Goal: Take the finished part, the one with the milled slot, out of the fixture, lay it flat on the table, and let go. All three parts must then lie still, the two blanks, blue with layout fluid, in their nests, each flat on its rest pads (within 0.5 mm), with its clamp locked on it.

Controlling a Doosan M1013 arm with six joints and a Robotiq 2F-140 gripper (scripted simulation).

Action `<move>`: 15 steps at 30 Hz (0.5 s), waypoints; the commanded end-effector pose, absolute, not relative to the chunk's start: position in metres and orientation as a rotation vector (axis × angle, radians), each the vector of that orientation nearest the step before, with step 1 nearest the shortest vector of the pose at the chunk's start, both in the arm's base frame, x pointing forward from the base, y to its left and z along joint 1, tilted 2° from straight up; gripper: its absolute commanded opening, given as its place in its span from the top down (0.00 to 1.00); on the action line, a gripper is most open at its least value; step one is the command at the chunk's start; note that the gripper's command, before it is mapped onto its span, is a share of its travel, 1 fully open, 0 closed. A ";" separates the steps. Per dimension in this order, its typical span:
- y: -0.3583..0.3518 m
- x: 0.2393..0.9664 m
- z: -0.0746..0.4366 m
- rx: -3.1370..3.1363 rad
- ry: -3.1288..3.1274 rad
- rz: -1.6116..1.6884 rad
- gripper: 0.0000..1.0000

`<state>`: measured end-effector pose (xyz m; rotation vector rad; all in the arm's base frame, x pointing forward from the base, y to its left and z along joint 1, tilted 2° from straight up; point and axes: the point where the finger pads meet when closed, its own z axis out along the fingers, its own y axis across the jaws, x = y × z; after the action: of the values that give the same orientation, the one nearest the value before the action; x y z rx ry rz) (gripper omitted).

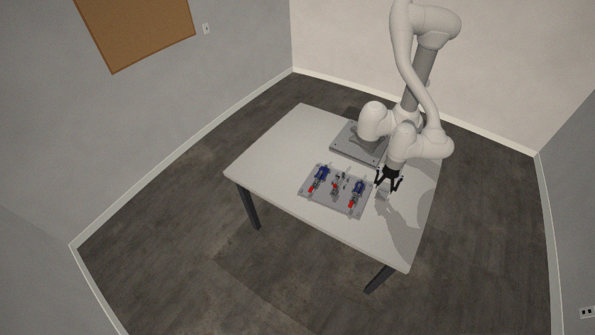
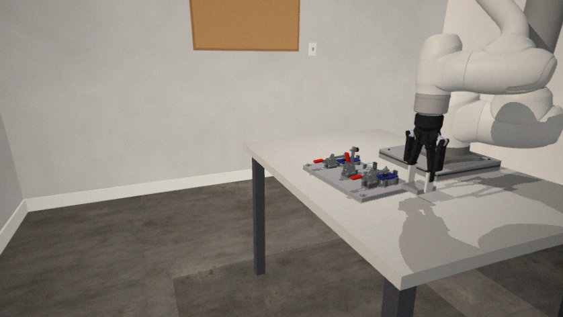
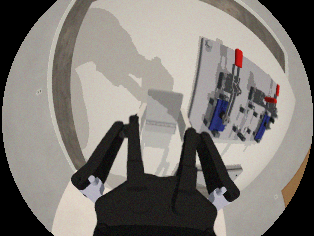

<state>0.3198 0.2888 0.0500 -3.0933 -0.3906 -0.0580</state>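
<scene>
Top: the gripper (image 1: 388, 189) (image 2: 420, 183) (image 3: 162, 112) is right of the fixture plate (image 1: 329, 200) (image 2: 334, 180) (image 3: 200, 75); lower straight down.

Exterior: half-closed jaws clasp the slotted part (image 1: 382, 193) (image 2: 416, 187) (image 3: 164, 107), low over the table (image 1: 266, 153) (image 2: 307, 142) (image 3: 115, 95); contact unclear.

Wrist: keep it level; release only once seated.

Shut on the part (image 1: 382, 194) (image 2: 414, 188) (image 3: 164, 106) with the gripper (image 1: 385, 189) (image 2: 419, 185) (image 3: 162, 112), pointing down over the table (image 1: 270, 145) (image 2: 291, 153) (image 3: 135, 30), just beside the fixture (image 1: 329, 201) (image 2: 340, 183) (image 3: 202, 65). On the fixture, at the end near the gripper, with one blue blank (image 1: 356, 185) (image 2: 387, 176) (image 3: 217, 117) under its clamp; at the far end, with another blue blank (image 1: 323, 173) (image 2: 350, 160) (image 3: 263, 129), likewise under a clamp. Between the two, with a third clamp and its red handle (image 1: 334, 185) (image 2: 347, 156) (image 3: 270, 100), but no blue blank there. Behind the fixture, apart from it, with a grey base plate (image 1: 336, 146) (image 2: 394, 151) (image 3: 232, 172) on the table. Up on the wall, with a brown board (image 1: 137, 33) (image 2: 246, 25) (image 3: 300, 185)
</scene>
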 end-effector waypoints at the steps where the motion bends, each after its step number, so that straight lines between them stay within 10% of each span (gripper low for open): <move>1: 0.288 0.319 0.039 -3.097 -0.395 -0.055 1.00; 15: 0.288 0.319 0.023 -3.097 -0.395 -0.055 1.00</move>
<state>0.3206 0.2894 0.0281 -3.0934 -0.3906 -0.0579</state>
